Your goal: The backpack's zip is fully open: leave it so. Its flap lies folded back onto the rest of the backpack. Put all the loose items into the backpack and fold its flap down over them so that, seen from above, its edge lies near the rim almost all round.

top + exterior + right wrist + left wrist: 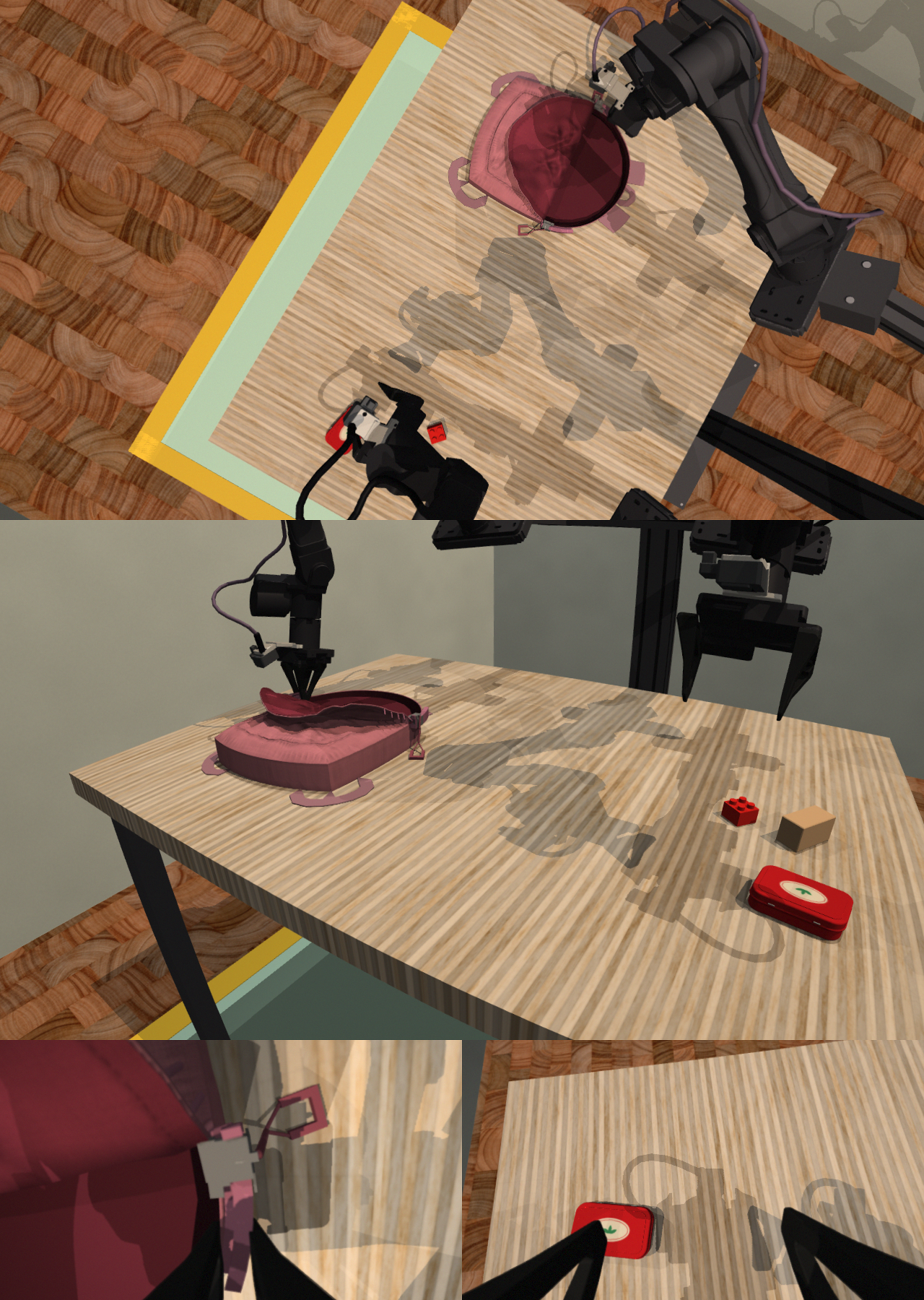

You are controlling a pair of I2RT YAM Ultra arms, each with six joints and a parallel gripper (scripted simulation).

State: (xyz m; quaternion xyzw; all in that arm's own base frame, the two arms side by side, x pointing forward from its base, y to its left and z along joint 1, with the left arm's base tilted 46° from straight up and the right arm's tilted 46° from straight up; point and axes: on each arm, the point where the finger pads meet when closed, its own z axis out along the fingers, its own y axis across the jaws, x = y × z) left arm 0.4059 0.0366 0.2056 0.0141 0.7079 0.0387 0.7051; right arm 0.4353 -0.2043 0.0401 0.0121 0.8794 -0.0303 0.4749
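The pink backpack (481, 154) (274, 770) (108, 1112) lies open, its dark red flap (539, 145) (279, 704) folded back. My right gripper (304, 695) (234, 1229) is shut on the backpack's rim strip (240, 1202), beside the grey zip slider (227, 1164). My left gripper (732, 709) (691, 1223) is open and empty, high above the table. A red tin (334, 436) (800, 909) (628, 1249) with an oval label lies partly behind one left finger in the left wrist view. A red brick (437, 432) (739, 812) and a tan block (804, 829) lie near it; the left arm hides the block in the top view.
The striped wooden table (388, 258) (452, 882) (715, 1112) carries everything. The zip pull (523, 226) (416, 756) hangs at the backpack's side facing the items; another pull (317, 1108) shows in the right wrist view. Handle loops (457, 184) (332, 798) stick out at the backpack's bottom corners. Arm shadows cross the tabletop.
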